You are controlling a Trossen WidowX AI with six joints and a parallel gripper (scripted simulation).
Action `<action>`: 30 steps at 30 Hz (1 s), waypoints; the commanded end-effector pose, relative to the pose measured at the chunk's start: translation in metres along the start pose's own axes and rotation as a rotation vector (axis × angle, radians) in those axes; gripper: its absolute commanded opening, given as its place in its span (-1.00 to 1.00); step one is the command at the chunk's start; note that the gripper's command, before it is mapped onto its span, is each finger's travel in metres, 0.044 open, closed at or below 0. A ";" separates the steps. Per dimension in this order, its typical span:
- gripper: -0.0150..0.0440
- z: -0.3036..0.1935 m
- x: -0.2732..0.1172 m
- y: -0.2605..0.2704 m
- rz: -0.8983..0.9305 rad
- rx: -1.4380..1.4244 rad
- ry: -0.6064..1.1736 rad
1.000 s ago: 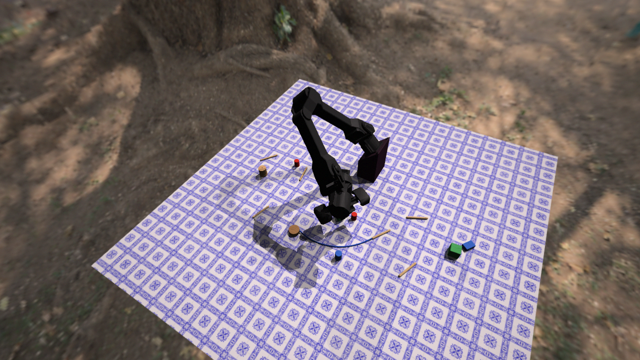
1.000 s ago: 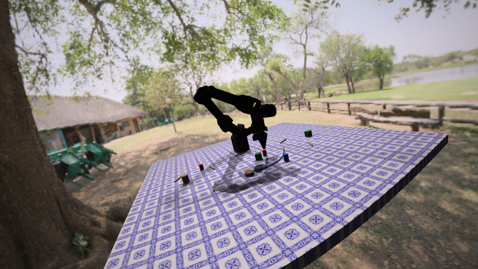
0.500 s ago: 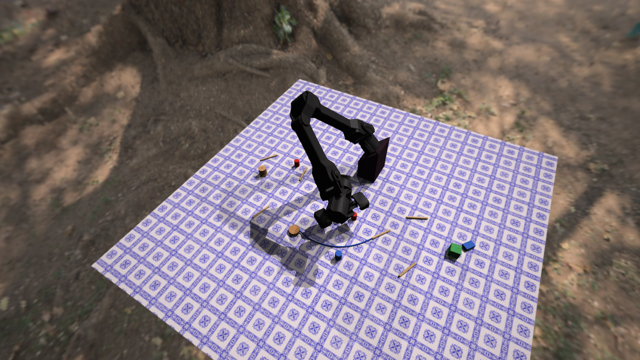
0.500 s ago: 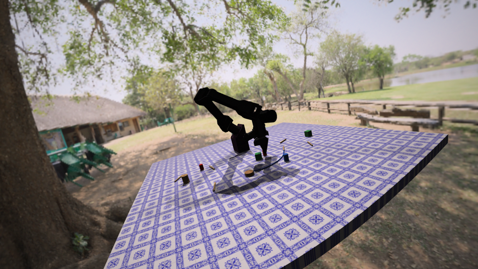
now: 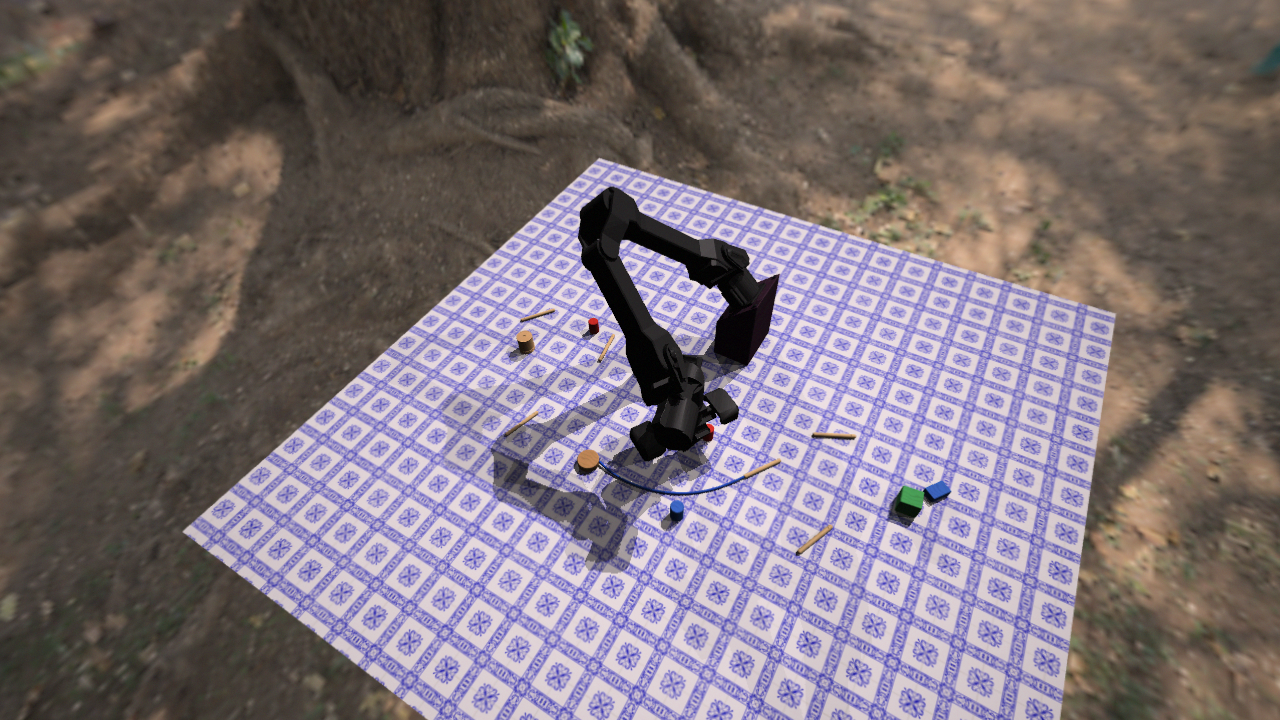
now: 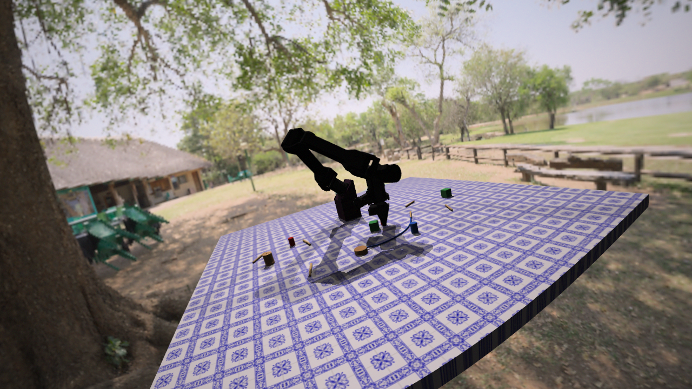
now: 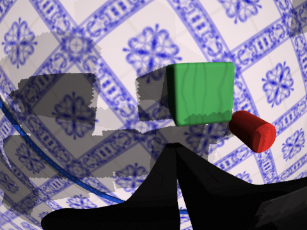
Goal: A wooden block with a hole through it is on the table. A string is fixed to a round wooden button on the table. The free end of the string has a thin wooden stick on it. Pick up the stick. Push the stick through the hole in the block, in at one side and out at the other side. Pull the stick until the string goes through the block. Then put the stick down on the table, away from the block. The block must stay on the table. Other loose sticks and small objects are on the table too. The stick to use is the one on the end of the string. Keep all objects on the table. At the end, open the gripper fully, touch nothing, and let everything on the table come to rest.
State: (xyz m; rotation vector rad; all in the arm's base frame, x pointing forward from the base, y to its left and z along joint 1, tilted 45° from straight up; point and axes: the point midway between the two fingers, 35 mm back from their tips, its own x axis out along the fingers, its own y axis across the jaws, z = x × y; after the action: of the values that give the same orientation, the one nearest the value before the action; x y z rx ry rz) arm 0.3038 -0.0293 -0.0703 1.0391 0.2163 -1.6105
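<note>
My gripper is shut with nothing between its fingertips, low over the table beside a green block and a red cylinder. The round wooden button lies on the table. Its blue string curves to the thin stick, which lies flat. The upright wooden piece stands far from it, apart from the string; I cannot make out a through hole clearly.
A blue cylinder stands just outside the string's curve. Loose sticks lie around, one beyond the string's stick and another nearer the front. A green block and a flat blue piece are at the right.
</note>
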 end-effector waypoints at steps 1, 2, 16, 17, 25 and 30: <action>-0.49 0.001 0.002 -0.008 -0.002 -0.006 -0.006; -0.49 0.001 0.002 -0.009 -0.002 -0.006 -0.006; -0.49 0.000 0.001 -0.033 -0.003 -0.007 -0.005; -0.49 0.000 0.001 -0.034 -0.003 -0.007 -0.005; -0.49 0.001 0.002 -0.047 -0.003 -0.007 -0.006; -0.49 0.001 -0.009 -0.049 -0.004 -0.007 -0.004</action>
State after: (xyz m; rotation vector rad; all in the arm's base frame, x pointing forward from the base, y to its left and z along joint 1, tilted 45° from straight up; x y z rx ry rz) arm 0.2637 -0.0140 -0.0875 1.0323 0.2155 -1.6116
